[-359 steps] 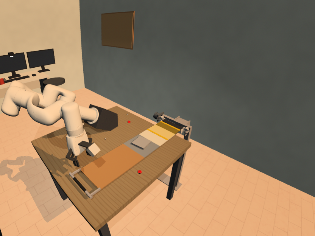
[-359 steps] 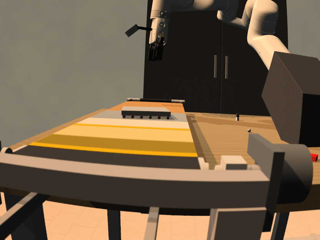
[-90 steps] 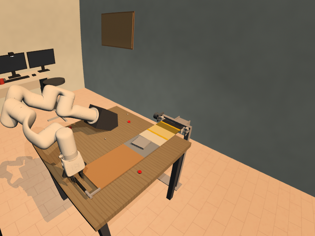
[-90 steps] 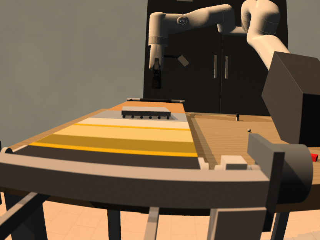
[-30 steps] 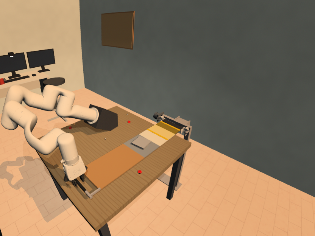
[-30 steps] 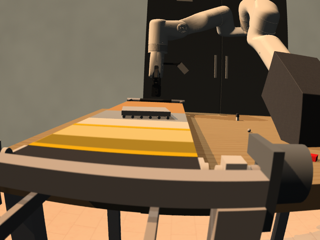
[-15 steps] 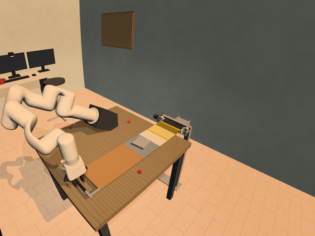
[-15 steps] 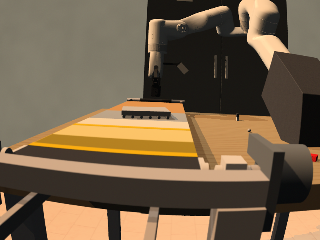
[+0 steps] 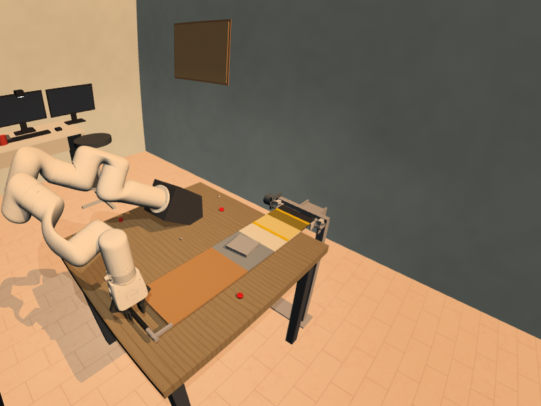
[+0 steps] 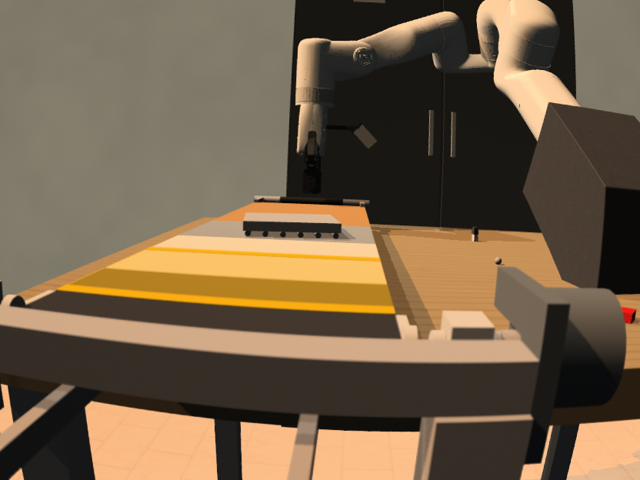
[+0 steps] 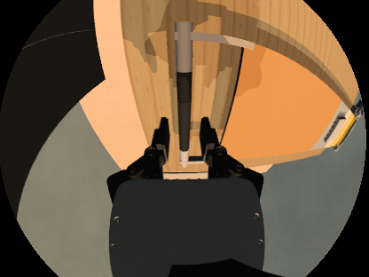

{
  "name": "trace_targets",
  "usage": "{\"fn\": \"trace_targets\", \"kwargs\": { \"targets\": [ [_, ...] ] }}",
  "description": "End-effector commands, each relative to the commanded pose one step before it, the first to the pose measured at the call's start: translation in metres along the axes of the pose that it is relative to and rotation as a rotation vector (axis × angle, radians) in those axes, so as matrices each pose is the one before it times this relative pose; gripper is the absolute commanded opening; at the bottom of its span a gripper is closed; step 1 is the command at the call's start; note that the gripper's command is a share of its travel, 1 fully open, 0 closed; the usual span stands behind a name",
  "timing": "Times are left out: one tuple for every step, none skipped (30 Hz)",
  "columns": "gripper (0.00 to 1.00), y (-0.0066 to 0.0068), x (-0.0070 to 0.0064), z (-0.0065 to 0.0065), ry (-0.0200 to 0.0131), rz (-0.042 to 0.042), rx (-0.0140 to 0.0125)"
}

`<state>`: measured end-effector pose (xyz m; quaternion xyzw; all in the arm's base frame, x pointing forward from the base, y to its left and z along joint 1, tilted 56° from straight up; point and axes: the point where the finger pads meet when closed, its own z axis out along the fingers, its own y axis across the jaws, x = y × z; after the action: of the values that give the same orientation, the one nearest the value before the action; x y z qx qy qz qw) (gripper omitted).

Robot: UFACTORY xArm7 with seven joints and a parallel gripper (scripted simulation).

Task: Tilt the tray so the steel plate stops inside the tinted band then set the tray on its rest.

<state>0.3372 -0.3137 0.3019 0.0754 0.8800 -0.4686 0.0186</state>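
The tray bed (image 9: 196, 279) lies flat along the table, with orange, grey, cream and yellow zones. The steel plate (image 9: 241, 244) sits flat on the grey zone, short of the tinted band (image 9: 273, 227) between the two solid yellow lines; it also shows in the exterior view (image 10: 291, 221), on small rollers. The tray's handle bar (image 9: 146, 325) is at the near end. My gripper (image 9: 131, 311) (image 10: 310, 199) points down just over the handle. In the wrist view the bar (image 11: 184, 91) runs between my parted fingers with gaps on both sides. The gripper is open.
The tray's pivot frame (image 9: 301, 209) stands at the table's far edge. A dark box (image 9: 177, 203) at the arm's base sits on the table's left. Red markers (image 9: 239, 295) (image 9: 221, 209) and a small ball (image 9: 180, 238) lie on the table.
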Motion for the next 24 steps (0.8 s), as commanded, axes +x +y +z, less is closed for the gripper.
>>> {"fn": "trace_targets", "kwargs": {
  "targets": [
    [0.4, 0.0, -0.00127, -0.00142, -0.00386, -0.00039, 0.00053],
    [0.4, 0.0, 0.0, 0.00003, 0.0, 0.0, 0.0],
    [0.4, 0.0, 0.0, 0.00009, 0.0, 0.0, 0.0],
    [0.4, 0.0, 0.0, 0.00016, 0.0, 0.0, 0.0],
    [0.4, 0.0, 0.0, 0.00026, 0.0, 0.0, 0.0],
    [0.4, 0.0, 0.0, 0.00037, 0.0, 0.0, 0.0],
    [0.4, 0.0, 0.0, 0.00049, 0.0, 0.0, 0.0],
    [0.4, 0.0, 0.0, 0.00061, 0.0, 0.0, 0.0],
    [0.4, 0.0, 0.0, 0.00075, 0.0, 0.0, 0.0],
    [0.4, 0.0, 0.0, 0.00088, 0.0, 0.0, 0.0],
    [0.4, 0.0, 0.00001, 0.00102, 0.0, -0.00001, -0.00001],
    [0.4, 0.0, -0.00001, 0.00115, 0.0, 0.00001, 0.00001],
    [0.4, 0.0, 0.0, 0.00127, 0.0, 0.0, 0.0],
    [0.4, 0.0, 0.0, 0.0014, 0.0, 0.0, 0.0],
    [0.4, 0.0, 0.0, 0.00151, 0.0, 0.0, 0.0],
    [0.4, 0.0, 0.0, 0.0, 0.0, 0.0, 0.0],
    [0.4, 0.0, 0.0, 0.0, 0.0, 0.0, 0.0],
    [0.4, 0.0, -0.00001, 0.00161, 0.0, 0.00001, 0.0],
    [0.4, 0.0, 0.0, 0.0017, 0.0, 0.0, 0.0],
    [0.4, 0.0, 0.0, 0.00178, 0.0, 0.0, 0.0],
    [0.4, 0.0, 0.0, 0.00184, 0.0, 0.0, 0.0],
    [0.4, 0.0, 0.00001, 0.0019, 0.0, -0.00001, -0.00001],
    [0.4, 0.0, -0.00001, 0.00193, 0.0, 0.00001, 0.00001],
    [0.4, 0.0, 0.0, 0.00195, 0.0, 0.0, 0.0]
  ]
}}
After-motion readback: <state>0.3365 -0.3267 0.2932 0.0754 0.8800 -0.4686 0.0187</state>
